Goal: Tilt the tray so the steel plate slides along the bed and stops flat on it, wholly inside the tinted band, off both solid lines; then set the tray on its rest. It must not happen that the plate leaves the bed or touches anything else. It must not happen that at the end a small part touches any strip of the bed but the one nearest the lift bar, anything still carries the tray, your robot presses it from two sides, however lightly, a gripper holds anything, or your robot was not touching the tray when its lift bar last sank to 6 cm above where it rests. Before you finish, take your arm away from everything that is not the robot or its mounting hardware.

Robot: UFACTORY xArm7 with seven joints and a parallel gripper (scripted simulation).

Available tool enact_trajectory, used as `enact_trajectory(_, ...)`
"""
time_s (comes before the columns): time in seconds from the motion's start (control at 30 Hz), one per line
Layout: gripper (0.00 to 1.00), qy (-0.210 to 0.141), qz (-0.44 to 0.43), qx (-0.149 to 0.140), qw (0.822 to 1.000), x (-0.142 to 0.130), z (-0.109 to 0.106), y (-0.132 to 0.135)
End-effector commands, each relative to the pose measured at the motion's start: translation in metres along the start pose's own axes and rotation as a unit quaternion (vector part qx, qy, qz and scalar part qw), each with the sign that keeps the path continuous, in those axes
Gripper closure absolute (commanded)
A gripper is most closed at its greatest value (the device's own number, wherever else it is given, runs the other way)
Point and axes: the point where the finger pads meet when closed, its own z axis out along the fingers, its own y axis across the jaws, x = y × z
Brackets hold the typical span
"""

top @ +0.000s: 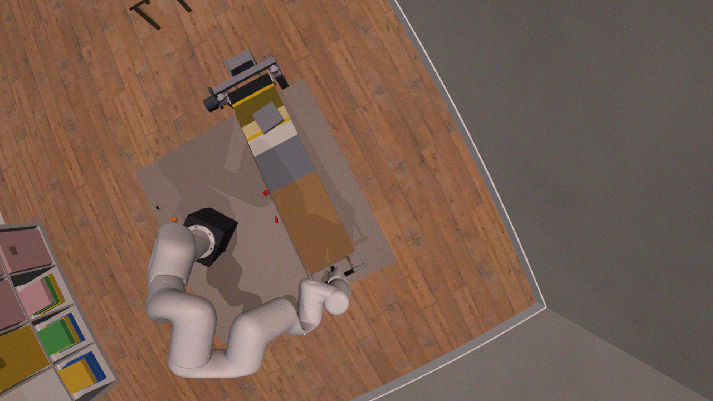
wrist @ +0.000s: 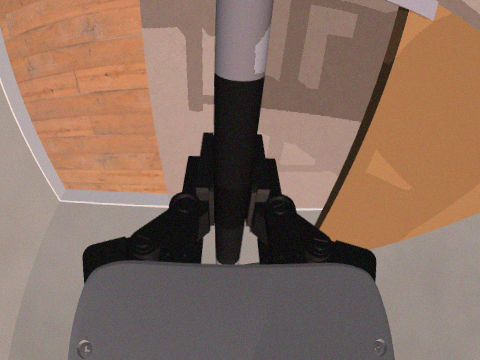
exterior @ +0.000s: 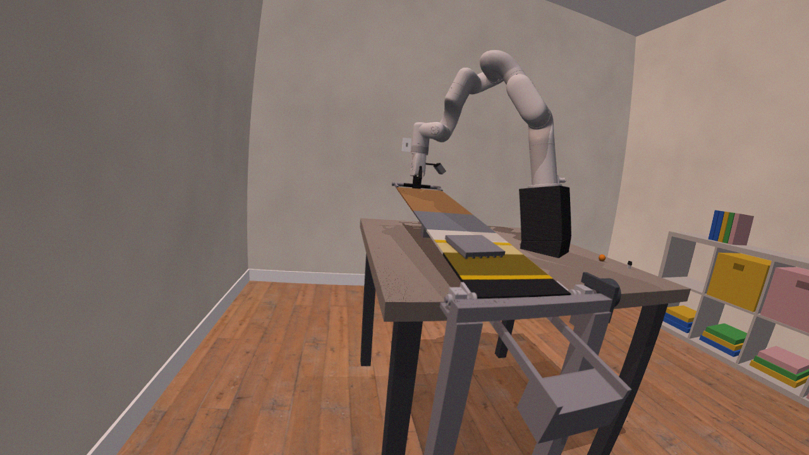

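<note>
The long tray (top: 291, 179) is hinged at the grey frame (exterior: 528, 303) and tilted, with its handle end raised off the table. My gripper (wrist: 231, 153) is shut on the tray's dark handle bar (wrist: 235, 134); it also shows in the top view (top: 332, 272) and the side view (exterior: 416, 179). The grey steel plate (top: 268, 116) (exterior: 474, 244) lies flat on the bed near the hinge end. It sits on the pale part of the tinted band (exterior: 495, 263), and its uphill edge is at or over the upper solid yellow line (exterior: 438, 241). The lower solid line (exterior: 503, 277) is apart from it.
The arm's black base block (exterior: 544, 220) stands on the table to the right of the tray. Two small red markers (top: 265, 192) sit by the tray's side. An orange ball (exterior: 602, 257) lies near the table edge. A shelf with bins (exterior: 735, 294) stands at the right wall.
</note>
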Motion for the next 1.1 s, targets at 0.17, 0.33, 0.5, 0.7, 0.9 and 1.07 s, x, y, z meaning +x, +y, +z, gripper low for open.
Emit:
enact_trajectory(0.17, 1.0, -0.002, 0.0, 0.002, 1.0, -0.001, -0.076, 0.013)
enact_trajectory(0.33, 1.0, -0.002, 0.0, 0.002, 1.0, -0.001, -0.006, -0.001)
enact_trajectory(0.5, 1.0, -0.002, 0.0, 0.002, 1.0, -0.001, -0.006, -0.001)
enact_trajectory(0.7, 1.0, -0.002, 0.0, 0.002, 1.0, -0.002, -0.001, -0.002)
enact_trajectory(0.9, 1.0, -0.002, 0.0, 0.002, 1.0, -0.002, 0.0, -0.002)
enact_trajectory(1.07, 1.0, -0.002, 0.0, 0.002, 1.0, -0.002, 0.0, -0.002)
